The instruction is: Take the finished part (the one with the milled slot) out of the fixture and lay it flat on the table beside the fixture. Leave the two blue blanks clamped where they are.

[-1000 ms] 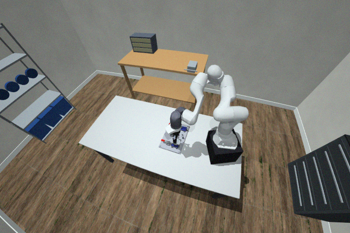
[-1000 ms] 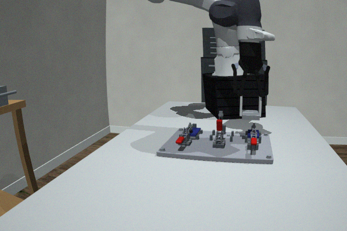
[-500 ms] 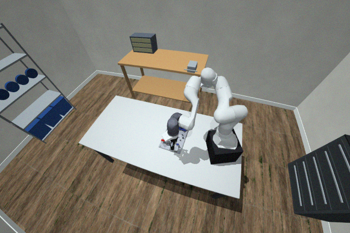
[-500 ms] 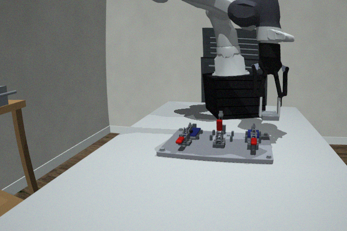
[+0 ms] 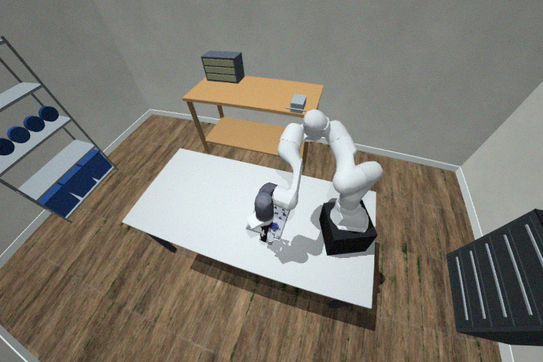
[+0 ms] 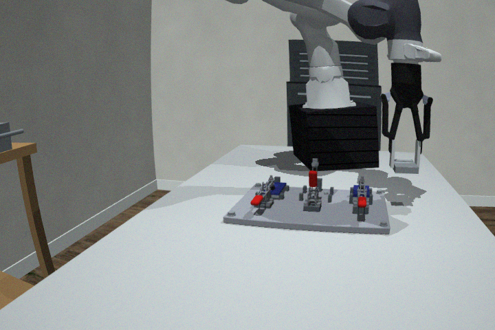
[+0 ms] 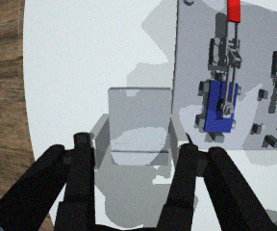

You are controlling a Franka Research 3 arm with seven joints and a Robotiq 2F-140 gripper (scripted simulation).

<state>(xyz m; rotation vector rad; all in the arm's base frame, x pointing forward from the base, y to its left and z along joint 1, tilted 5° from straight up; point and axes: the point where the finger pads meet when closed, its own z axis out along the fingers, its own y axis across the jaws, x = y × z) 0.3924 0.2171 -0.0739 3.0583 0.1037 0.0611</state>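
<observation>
The grey finished part [image 6: 406, 168] [image 7: 139, 108] is between the fingertips of my gripper [image 6: 405, 161] [image 7: 139, 126], which is shut on it. It hangs roughly level above the table, off the side of the fixture plate [image 6: 295, 218] [image 7: 191, 34]. One blue blank [image 6: 368, 190] [image 7: 214, 120] sits under its clamp on the plate's near side to the gripper. The other blue blank [image 6: 278, 188] sits under its clamp at the far side. Between them the middle clamp's red handle [image 6: 313, 178] stands upright, and the middle seat holds no part.
The white table [image 5: 186, 191] [image 6: 225, 272] carries the fixture, with a table edge beyond the part on the side away from the plate. The black robot base [image 5: 349, 238] [image 6: 342, 136] stands on the table behind. A wooden bench [image 5: 255, 91] is against the wall.
</observation>
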